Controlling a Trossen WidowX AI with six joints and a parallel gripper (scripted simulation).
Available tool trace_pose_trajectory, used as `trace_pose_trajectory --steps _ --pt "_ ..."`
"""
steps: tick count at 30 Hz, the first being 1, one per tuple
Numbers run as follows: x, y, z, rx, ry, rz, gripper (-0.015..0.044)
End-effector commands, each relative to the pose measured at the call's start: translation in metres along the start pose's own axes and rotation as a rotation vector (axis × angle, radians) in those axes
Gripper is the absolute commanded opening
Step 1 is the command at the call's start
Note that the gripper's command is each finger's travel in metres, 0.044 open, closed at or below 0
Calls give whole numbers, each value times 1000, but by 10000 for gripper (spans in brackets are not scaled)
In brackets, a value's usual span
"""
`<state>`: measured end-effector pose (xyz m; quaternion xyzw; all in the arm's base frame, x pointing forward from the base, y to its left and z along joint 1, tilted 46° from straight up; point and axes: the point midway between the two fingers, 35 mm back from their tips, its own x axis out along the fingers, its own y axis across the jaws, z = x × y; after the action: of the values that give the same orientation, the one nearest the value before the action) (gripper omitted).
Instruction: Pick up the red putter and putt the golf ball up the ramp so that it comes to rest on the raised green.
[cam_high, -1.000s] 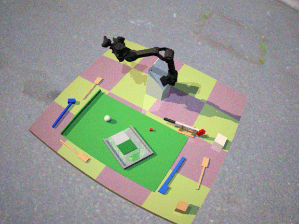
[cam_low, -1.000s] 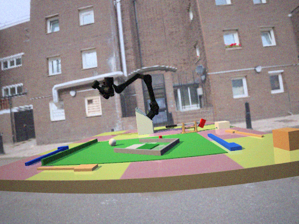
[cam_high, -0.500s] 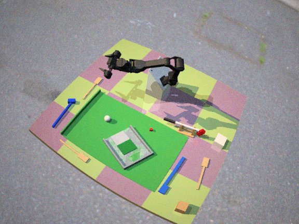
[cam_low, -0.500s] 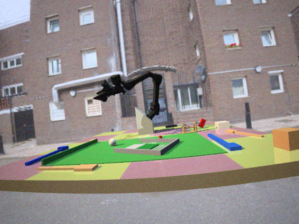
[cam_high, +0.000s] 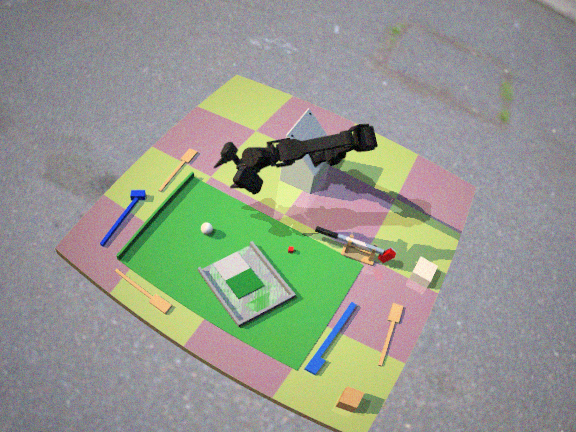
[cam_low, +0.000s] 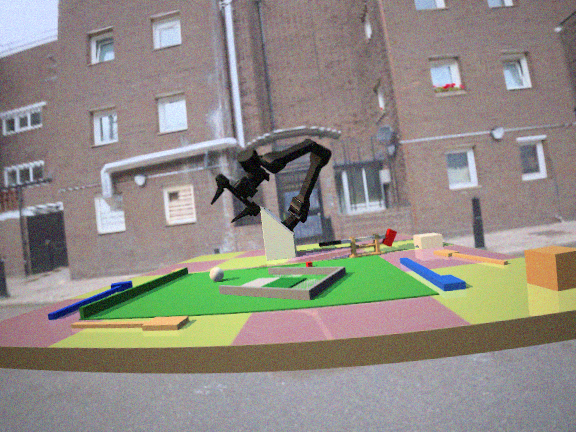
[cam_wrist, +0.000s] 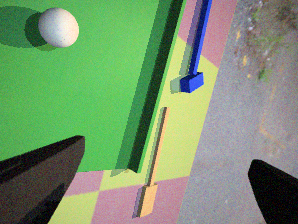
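The red putter (cam_high: 387, 255) (cam_low: 390, 237), with a black grip and grey shaft, lies across a wooden stand (cam_high: 367, 260) (cam_low: 353, 247) at the right of the green mat. The white golf ball (cam_high: 207, 228) (cam_low: 216, 274) (cam_wrist: 58, 27) rests on the mat's left part. The light grey ramp (cam_high: 231, 265) leads to the raised green (cam_high: 244, 283) (cam_low: 285, 282), inside a grey-walled frame. My gripper (cam_high: 224, 176) (cam_low: 223, 212) (cam_wrist: 167, 155) is open and empty, in the air above the board behind the ball, well to the left of the putter.
A dark green wall (cam_high: 156, 215) (cam_low: 135, 292) borders the mat's left edge. A small red cube (cam_high: 291, 249) lies on the mat. Blue and tan sticks lie around it. A cream block (cam_high: 425, 271) and an orange block (cam_high: 350, 399) (cam_low: 550, 268) stand at the right.
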<state>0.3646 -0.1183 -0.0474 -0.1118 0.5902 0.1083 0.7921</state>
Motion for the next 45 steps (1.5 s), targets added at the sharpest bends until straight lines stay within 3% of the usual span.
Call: trace_pose_trajectory --steps 1,11,22,45 --pt "-22 75 10 -340 -60 243 440" --pt "-88 196 11 -875 -297 631 440" --pt "-183 300 -7 -1272 -719 965 440" --pt "-167 320 -8 -1276 -727 969 440"
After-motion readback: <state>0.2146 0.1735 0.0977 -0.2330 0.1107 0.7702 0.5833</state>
